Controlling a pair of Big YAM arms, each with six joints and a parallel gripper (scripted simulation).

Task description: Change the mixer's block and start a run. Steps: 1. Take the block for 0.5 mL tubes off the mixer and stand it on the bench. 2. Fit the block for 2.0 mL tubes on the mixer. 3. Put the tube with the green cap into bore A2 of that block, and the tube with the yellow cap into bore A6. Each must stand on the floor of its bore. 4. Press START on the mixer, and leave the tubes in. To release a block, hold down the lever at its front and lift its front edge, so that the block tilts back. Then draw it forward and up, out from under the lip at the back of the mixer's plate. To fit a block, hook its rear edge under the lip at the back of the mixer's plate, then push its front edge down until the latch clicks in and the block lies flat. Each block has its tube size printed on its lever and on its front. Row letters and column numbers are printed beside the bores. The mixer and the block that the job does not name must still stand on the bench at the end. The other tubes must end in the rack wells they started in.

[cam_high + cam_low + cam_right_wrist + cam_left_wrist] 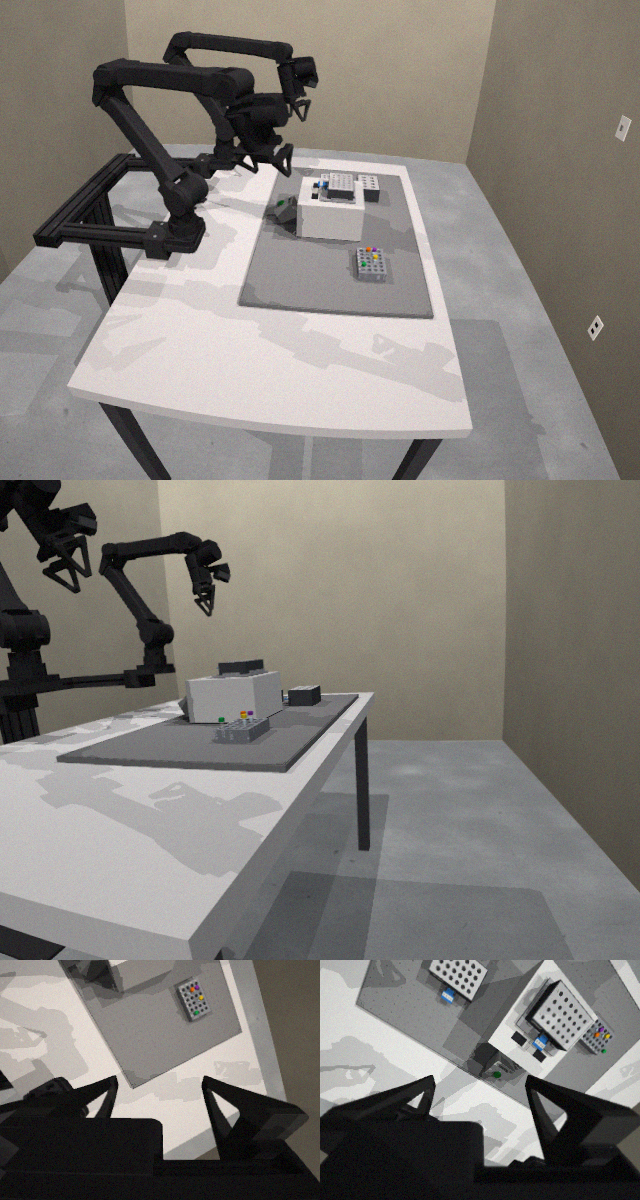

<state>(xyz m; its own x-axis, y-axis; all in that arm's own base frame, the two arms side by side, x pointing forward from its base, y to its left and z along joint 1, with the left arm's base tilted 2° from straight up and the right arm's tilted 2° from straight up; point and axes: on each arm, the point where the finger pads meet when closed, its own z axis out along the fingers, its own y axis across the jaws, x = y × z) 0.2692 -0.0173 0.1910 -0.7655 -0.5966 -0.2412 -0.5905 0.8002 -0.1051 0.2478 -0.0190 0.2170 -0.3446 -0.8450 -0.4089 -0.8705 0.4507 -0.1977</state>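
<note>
The white mixer (pixel 330 222) (pixel 222 699) (pixel 517 1055) carries a dark-sided block (pixel 341 181) (pixel 240 667) (pixel 565 1015) with a blue lever (pixel 540 1042). A second block (pixel 368 186) (pixel 305 694) (pixel 457 975) stands on the mat beyond the mixer. Their printed sizes are too small to read. The green-capped tube (pixel 363 264) (pixel 221 719) (pixel 604 1051) (pixel 196 1012) and yellow-capped tube (pixel 375 256) (pixel 244 712) (pixel 607 1036) (pixel 201 997) stand in the rack (pixel 371 276). My left gripper (pixel 298 114) (pixel 480 1080) and right gripper (pixel 271 171) (pixel 160 1079) are open, empty and high above the bench.
Orange-capped (pixel 368 249) (pixel 192 989) and purple-capped (pixel 374 249) (pixel 197 987) tubes also stand in the rack. A sloped grey panel with a green button (pixel 280 202) (pixel 497 1074) sits at the mixer's front. The mixer stands between the second block and the rack.
</note>
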